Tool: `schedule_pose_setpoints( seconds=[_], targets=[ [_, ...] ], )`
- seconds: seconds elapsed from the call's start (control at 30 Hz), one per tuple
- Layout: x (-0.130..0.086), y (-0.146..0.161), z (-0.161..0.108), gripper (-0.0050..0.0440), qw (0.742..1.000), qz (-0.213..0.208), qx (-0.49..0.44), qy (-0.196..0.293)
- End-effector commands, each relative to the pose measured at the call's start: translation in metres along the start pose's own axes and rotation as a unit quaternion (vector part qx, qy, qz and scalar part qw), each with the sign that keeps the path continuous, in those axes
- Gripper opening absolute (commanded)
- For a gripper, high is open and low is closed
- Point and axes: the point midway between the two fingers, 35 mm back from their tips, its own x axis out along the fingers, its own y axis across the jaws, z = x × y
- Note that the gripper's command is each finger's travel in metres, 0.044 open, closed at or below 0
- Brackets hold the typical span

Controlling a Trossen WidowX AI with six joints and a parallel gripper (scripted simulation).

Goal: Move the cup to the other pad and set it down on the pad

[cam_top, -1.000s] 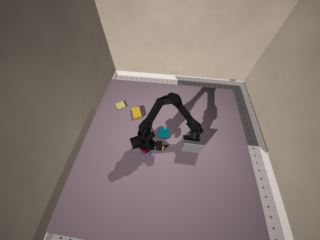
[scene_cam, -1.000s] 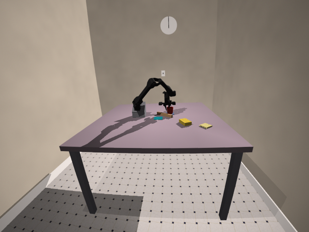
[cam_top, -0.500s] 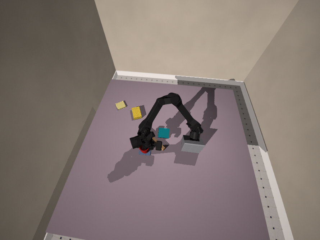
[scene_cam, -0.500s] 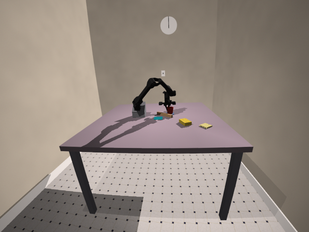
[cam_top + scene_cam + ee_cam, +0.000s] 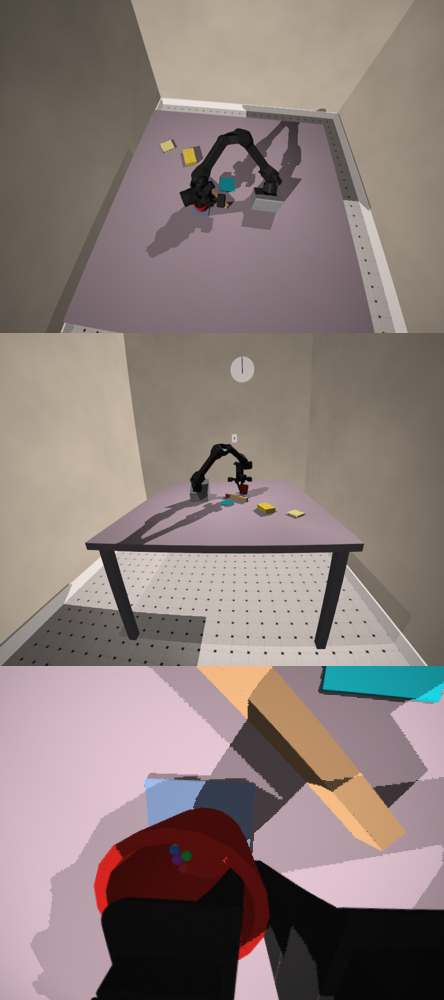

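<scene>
The red cup (image 5: 180,881) holds several small marbles (image 5: 180,856) at its bottom. It sits over the light blue pad (image 5: 200,801); I cannot tell whether its base touches the pad. My gripper (image 5: 247,867) is shut on the cup's wall, with one finger inside the rim and one outside. In the overhead view the gripper (image 5: 202,199) hides most of the cup (image 5: 200,206). In the front view the cup (image 5: 243,488) stands upright under the gripper (image 5: 241,483). The teal pad (image 5: 227,184) lies a short way off, toward the arm's base.
A long wooden block (image 5: 320,766) lies on the table between the blue pad and the teal pad (image 5: 380,681). A yellow block (image 5: 189,156) and a pale yellow pad (image 5: 167,145) lie further off. The arm's grey base (image 5: 267,202) stands beside the teal pad.
</scene>
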Motion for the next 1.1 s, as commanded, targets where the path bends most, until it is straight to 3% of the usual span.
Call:
schedule_pose_setpoints(
  seconds=[0.0,0.23,1.07],
  targets=[
    [-0.029,0.006,0.002,0.0000,1.000,0.016,0.011,0.012],
    [-0.045,0.003,0.002,0.0000,1.000,0.016,0.011,0.011],
    [-0.042,0.001,0.002,0.0000,1.000,0.016,0.007,0.007]
  ],
)
